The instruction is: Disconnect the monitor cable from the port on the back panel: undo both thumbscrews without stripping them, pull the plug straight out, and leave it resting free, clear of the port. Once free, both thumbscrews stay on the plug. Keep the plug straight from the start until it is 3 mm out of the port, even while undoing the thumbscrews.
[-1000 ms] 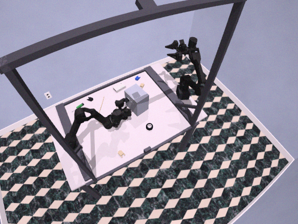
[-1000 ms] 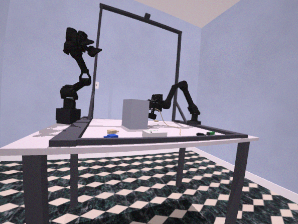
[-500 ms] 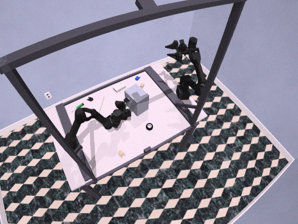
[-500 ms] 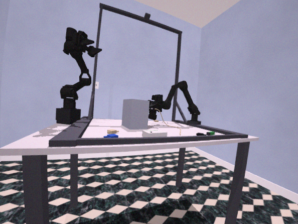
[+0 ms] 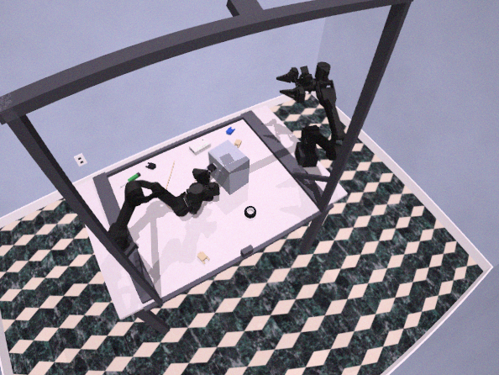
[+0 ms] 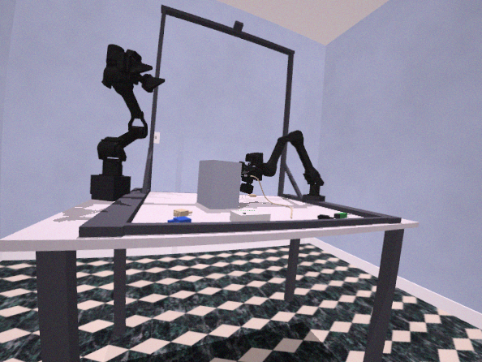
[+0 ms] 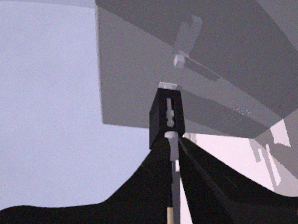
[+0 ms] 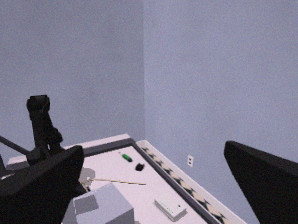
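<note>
A grey box (image 5: 240, 176) (image 6: 219, 184) (image 7: 130, 90) (image 8: 117, 202) separates them — left pincer (image 5: 211, 173) (image 6: 243, 170) (image 7: 172, 139) narrowed on a thumbscrew (image 7: 171, 134), right pincer (image 5: 279, 85) (image 6: 158, 75) (image 8: 153, 150) wide — white case (image 5: 200, 146) (image 6: 250, 216) (image 8: 170, 208) nearby.

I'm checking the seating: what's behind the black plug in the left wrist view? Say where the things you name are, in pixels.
Behind the black plug (image 7: 163, 112) are a pale strip and the gray box (image 5: 239, 178) (image 6: 219, 184) (image 7: 130, 90) (image 8: 107, 205). The plug covers any port opening or pins there.
</note>
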Controlling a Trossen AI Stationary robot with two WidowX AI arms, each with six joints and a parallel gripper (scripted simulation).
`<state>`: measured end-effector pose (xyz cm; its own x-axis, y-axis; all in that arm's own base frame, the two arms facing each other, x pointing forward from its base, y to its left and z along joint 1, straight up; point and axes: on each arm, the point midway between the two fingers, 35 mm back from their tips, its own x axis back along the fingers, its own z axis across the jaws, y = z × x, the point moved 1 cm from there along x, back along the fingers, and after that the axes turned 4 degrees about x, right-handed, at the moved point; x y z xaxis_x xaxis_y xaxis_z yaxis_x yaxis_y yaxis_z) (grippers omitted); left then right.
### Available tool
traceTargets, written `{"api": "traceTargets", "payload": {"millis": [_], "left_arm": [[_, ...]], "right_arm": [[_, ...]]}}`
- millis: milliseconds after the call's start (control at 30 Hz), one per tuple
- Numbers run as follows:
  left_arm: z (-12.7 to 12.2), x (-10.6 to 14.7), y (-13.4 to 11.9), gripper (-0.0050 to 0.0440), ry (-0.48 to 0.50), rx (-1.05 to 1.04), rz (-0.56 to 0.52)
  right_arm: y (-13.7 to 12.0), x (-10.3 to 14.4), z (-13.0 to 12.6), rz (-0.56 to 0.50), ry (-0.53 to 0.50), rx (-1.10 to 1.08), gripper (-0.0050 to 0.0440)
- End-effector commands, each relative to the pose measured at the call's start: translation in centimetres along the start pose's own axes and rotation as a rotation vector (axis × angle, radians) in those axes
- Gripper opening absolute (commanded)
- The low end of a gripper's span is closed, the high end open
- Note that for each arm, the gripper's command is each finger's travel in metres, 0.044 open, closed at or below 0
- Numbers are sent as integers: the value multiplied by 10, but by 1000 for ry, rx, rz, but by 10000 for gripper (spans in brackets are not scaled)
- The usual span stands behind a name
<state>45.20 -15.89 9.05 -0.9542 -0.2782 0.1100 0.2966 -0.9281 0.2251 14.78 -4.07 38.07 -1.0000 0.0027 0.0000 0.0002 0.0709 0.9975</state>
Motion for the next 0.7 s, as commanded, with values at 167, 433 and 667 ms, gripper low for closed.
{"api": "traceTargets", "payload": {"millis": [167,433,667], "left_arm": [[12,0,3,0,-30,84,-1],[14,0,3,0,-73,147,0],[16,0,3,0,-110,199,3]], "right_arm": [[3,0,1,-1,3,4,440],[3,0,1,-1,3,4,440],[3,0,1,-1,3,4,440]]}}
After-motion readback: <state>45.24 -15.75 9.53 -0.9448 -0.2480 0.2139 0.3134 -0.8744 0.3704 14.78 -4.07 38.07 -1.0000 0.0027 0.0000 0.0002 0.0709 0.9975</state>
